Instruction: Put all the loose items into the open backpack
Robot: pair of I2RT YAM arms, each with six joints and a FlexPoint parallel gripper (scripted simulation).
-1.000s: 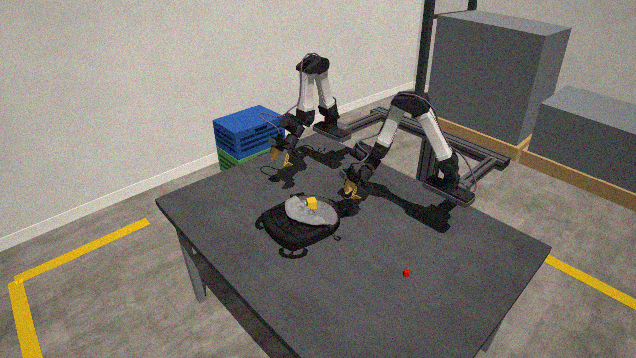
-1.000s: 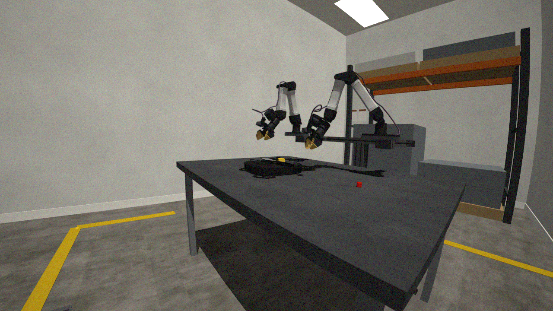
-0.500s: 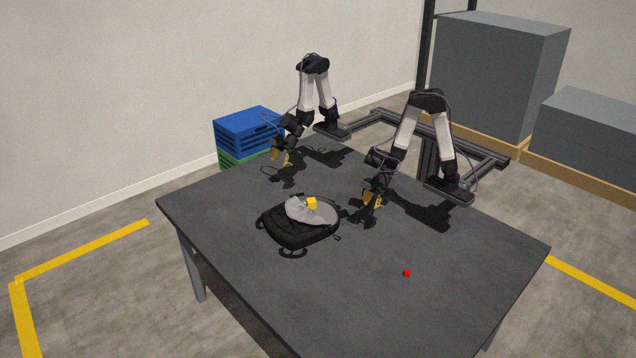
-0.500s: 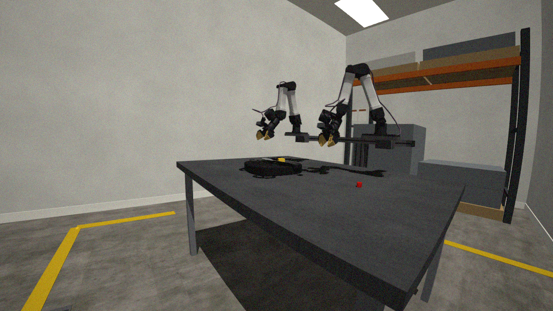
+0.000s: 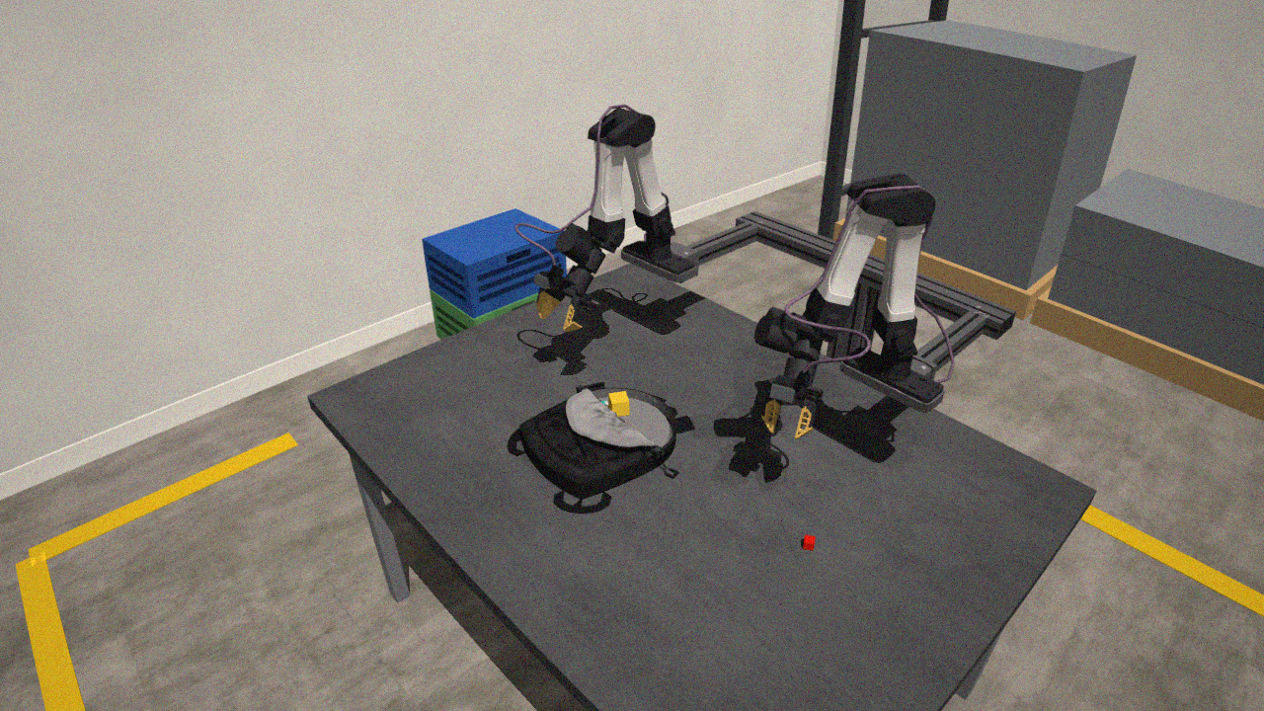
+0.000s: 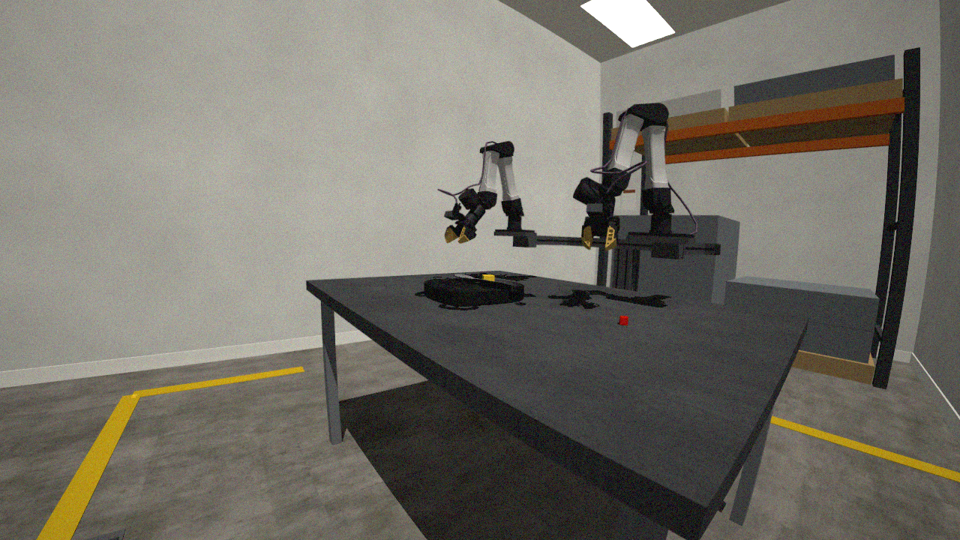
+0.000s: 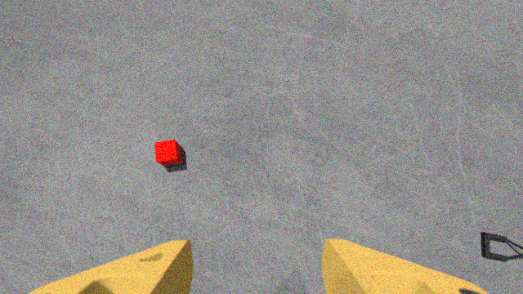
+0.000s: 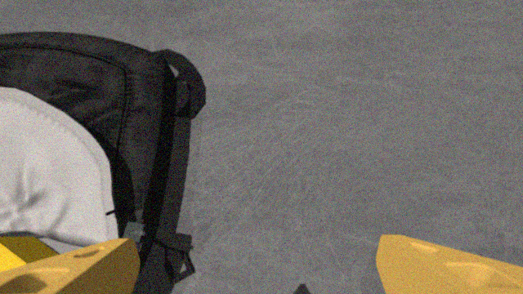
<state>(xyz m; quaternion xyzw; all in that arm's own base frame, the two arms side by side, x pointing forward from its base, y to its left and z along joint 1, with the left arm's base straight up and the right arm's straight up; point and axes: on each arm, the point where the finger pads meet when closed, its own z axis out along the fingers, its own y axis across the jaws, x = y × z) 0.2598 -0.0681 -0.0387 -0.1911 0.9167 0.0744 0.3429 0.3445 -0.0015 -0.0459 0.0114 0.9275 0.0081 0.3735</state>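
Saw 1 yellow cube (image 5: 619,404) (image 6: 488,277) (image 8: 8,259) and a teal object (image 5: 606,403), partly hidden, at the black backpack's (image 5: 574,464) (image 6: 469,292) (image 7: 485,247) (image 8: 151,90) opening, beside the loose grey flap (image 5: 603,422) (image 6: 464,276) (image 8: 53,163). Found 1 red cube (image 5: 809,542) (image 6: 623,321) (image 7: 167,152) outside, on the dark tabletop (image 5: 707,575) (image 6: 604,376) (image 7: 286,143) (image 8: 327,122). Saw the left end effector (image 5: 786,431) (image 6: 598,245) (image 7: 257,252) partway open, gripping nothing, above the tabletop; saw the right end effector (image 5: 558,322) (image 6: 456,238) (image 8: 257,248) wide open, likewise raised.
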